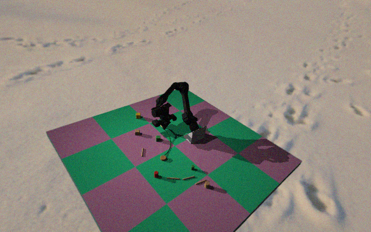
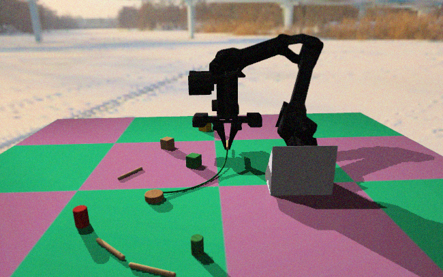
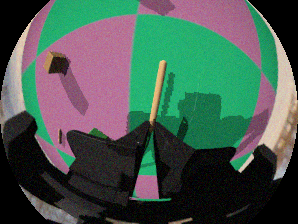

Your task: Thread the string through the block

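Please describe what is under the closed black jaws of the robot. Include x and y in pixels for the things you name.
Below the black jaws (image 1: 164, 126) (image 2: 227, 147), green mat with dark shadow shows. The thin wooden stick (image 2: 227, 143) (image 3: 159, 90) is gripped between them; its pinched part is covered.

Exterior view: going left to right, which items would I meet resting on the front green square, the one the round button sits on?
Red cylinder → stick beside it → round wooden button → green cylinder. The nearest stick is left out, as it overlaps the button's span.
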